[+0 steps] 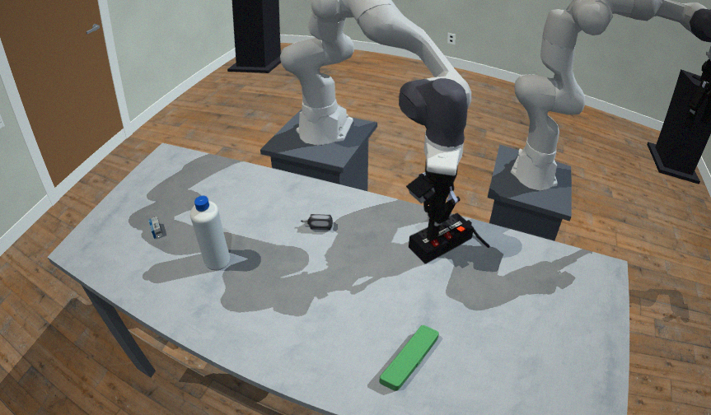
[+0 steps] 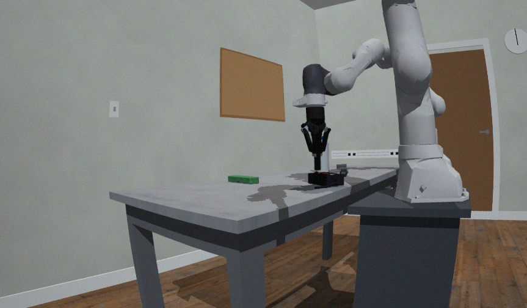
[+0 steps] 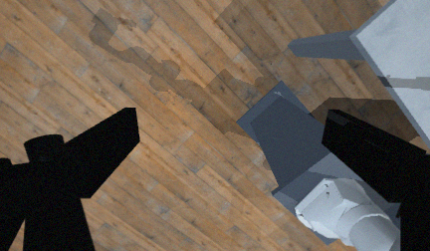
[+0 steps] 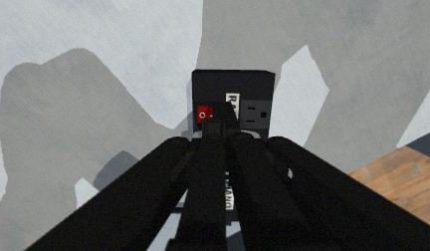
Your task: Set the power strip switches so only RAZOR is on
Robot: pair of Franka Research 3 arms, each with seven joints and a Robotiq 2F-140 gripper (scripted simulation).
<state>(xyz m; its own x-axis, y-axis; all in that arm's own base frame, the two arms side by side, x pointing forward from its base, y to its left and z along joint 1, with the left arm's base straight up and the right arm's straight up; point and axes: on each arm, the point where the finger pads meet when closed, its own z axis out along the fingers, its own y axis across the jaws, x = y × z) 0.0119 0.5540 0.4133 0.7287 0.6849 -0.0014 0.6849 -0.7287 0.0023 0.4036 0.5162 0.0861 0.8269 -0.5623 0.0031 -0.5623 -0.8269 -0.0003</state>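
The black power strip (image 1: 423, 253) (image 2: 320, 179) (image 4: 233, 84) lies switches up on the table. In the top view the switch at the cord end (image 1: 460, 228) looks bright orange. The middle switch (image 1: 448, 235) and the far-end switch (image 1: 435, 242) (image 4: 204, 115) are darker red. The far-end switch sits beside a label starting "RA"; the rest is hidden by my fingers. My right gripper (image 1: 432, 228) (image 2: 317, 168) (image 4: 221, 117) is shut and empty, tips down just above the strip near that switch; contact cannot be told. My left gripper (image 1: 694, 109) (image 3: 231, 125) is open and empty, away from the table.
A white bottle with a blue cap (image 1: 211, 237) stands at the left of the top view. A small blue-and-white object (image 1: 155, 227) lies beyond it. A dark small object (image 1: 320, 221) lies between bottle and strip. A green bar (image 1: 409, 356) (image 2: 243, 179) lies nearer the front edge.
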